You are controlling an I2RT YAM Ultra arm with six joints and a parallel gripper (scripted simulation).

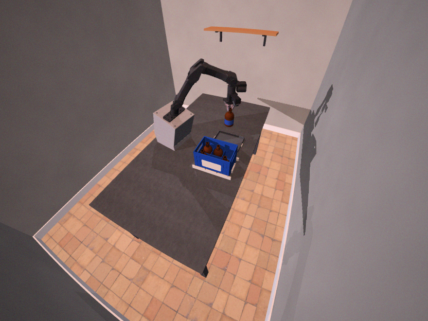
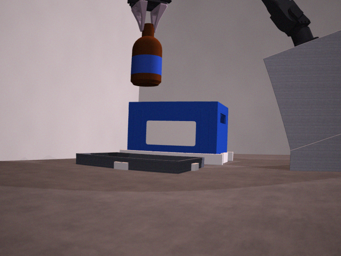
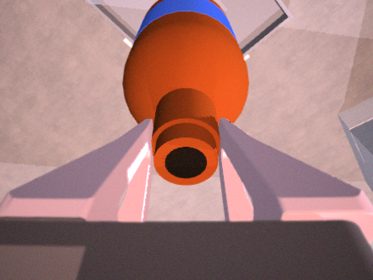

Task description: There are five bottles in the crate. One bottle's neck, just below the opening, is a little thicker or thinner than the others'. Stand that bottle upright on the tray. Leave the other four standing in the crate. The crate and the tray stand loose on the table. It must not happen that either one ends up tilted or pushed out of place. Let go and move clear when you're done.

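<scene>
My gripper (image 1: 229, 108) (image 2: 148, 30) (image 3: 186, 130) is shut on the neck of a brown bottle (image 1: 229, 118) (image 2: 146, 47) (image 3: 186, 62) with a blue label. The bottle hangs nearly upright, high above the table. The low dark tray (image 1: 231, 133) (image 2: 159, 166) (image 3: 266, 35) lies below it, behind the crate in the top view. The blue crate (image 1: 197, 158) (image 2: 170, 111) holds several brown bottles; two of them, a left one (image 1: 207, 148) and a middle one (image 1: 218, 151), show most clearly. The crate walls partly hide the others. I cannot compare the neck widths from here.
White strips (image 1: 211, 172) (image 2: 211, 158) lie along the foot of the crate, and small pale blocks (image 2: 121, 165) touch the tray. The grey arm base (image 1: 173, 126) (image 2: 307, 96) stands beside them. An orange shelf (image 1: 240, 30) is on the wall.
</scene>
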